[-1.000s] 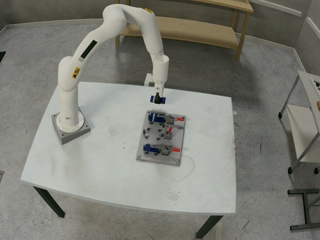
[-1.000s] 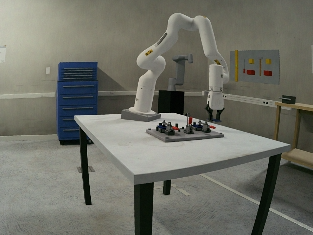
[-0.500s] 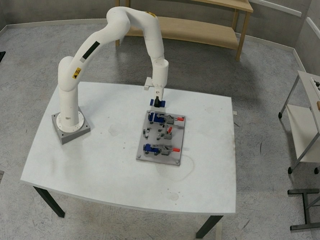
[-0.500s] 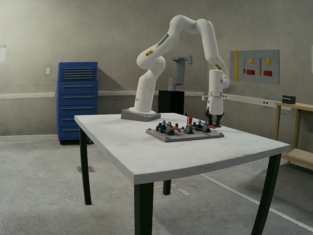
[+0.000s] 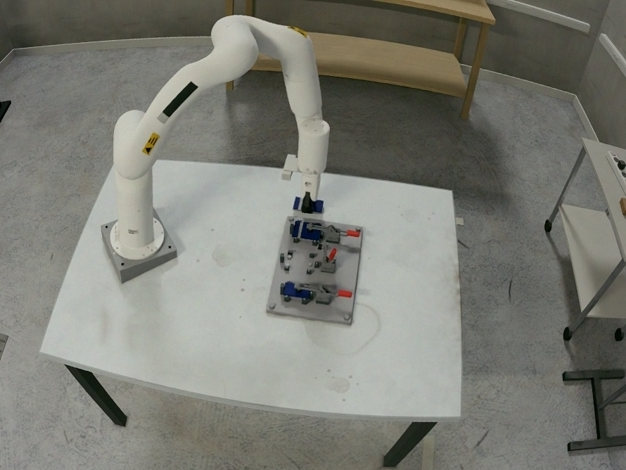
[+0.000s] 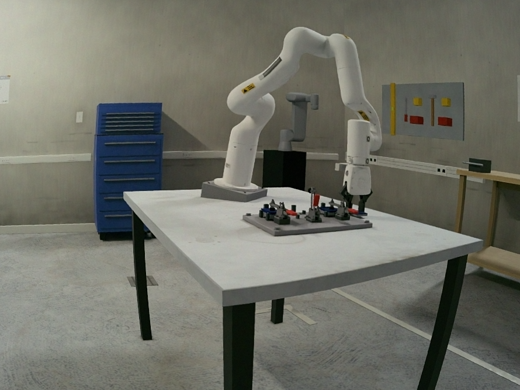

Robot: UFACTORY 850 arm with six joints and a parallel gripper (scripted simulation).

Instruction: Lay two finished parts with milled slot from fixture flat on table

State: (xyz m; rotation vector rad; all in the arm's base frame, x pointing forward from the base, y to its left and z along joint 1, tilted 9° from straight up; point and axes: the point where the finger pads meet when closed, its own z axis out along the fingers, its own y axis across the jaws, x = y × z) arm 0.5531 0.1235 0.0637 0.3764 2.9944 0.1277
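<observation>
My gripper [image 5: 307, 203] is shut on a blue part [image 5: 308, 204] and holds it down at the table top, just behind the far edge of the grey fixture plate [image 5: 316, 268]. In the side view my gripper [image 6: 354, 206] stands low behind the plate [image 6: 307, 223], and the part is mostly hidden there. Two blue parts sit in the fixture: one at the far station [image 5: 306, 231] under a red-handled clamp [image 5: 337, 233], one at the near station [image 5: 293, 290] under its clamp [image 5: 330, 293]. The middle station [image 5: 308, 261] holds no part and its clamp [image 5: 330, 255] stands raised.
The arm's grey base [image 5: 136, 248] sits at the table's left. A wooden shelf [image 5: 384, 55] stands behind the table and a white cart [image 5: 596, 243] to the right. A blue tool cabinet [image 6: 128, 167] stands by the wall.
</observation>
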